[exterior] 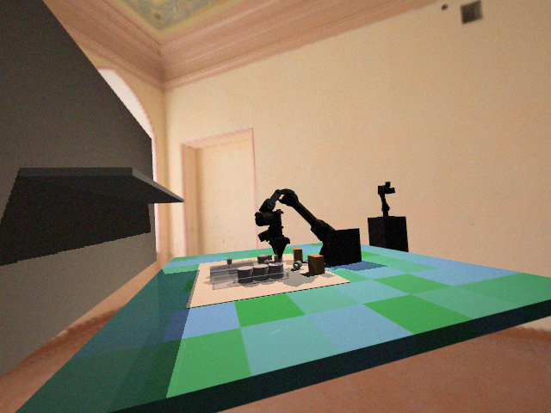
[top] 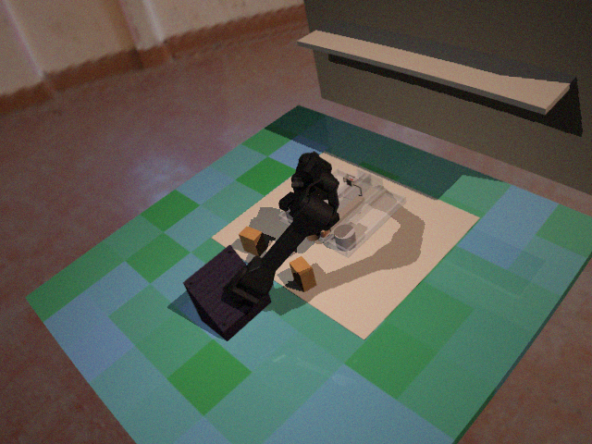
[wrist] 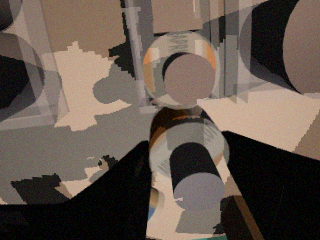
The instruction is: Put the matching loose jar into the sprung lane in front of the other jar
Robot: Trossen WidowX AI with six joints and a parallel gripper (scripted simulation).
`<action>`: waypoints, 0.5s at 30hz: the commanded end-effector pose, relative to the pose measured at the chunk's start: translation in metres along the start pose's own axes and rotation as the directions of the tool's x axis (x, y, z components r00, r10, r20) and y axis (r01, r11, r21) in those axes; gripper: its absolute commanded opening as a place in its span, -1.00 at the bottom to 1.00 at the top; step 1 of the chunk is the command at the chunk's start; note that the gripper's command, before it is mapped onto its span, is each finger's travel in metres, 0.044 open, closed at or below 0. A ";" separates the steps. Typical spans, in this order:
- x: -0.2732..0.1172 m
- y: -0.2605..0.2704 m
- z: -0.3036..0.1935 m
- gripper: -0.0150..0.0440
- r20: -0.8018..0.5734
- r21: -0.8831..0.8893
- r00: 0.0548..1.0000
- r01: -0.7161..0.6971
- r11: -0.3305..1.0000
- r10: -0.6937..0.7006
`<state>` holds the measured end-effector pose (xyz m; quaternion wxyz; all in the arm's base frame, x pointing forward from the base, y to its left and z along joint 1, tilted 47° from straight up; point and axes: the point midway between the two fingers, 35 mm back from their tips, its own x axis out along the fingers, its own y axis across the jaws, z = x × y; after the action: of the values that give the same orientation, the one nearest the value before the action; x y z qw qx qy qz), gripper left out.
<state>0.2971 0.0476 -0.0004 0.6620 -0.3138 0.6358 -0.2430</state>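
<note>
The tool (exterior: 279,259) (wrist: 184,143) grips the new jar (wrist: 187,145); press the old jar (wrist: 182,70) back slowly, keeping both upright.

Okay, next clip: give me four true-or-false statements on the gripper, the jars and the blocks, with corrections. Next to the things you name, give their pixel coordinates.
1. The gripper (exterior: 279,256) (wrist: 184,143) is shut on a jar (wrist: 200,175). True.
2. The held jar already stands behind the jar in the middle lane (wrist: 190,77). False: it is in front, on the gripper's side.
3. Two orange blocks (top: 302,274) (exterior: 316,264) stand near the arm's base. True.
4. The wall shelf (top: 430,71) (exterior: 89,177) carries a jar. False: no jar is on it.
</note>
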 end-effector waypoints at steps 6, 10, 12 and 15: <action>-0.002 -0.001 0.012 -0.49 0.021 0.017 1.000 -0.002 1.000 0.002; -0.002 -0.001 0.013 -0.49 0.021 0.017 1.000 -0.002 1.000 0.002; -0.002 -0.001 0.014 -0.49 0.021 0.017 1.000 -0.002 1.000 0.002; -0.002 -0.001 0.015 -0.49 0.021 0.017 1.000 -0.002 1.000 0.002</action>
<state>0.3015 0.0483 -0.0005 0.6617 -0.3133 0.6366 -0.2425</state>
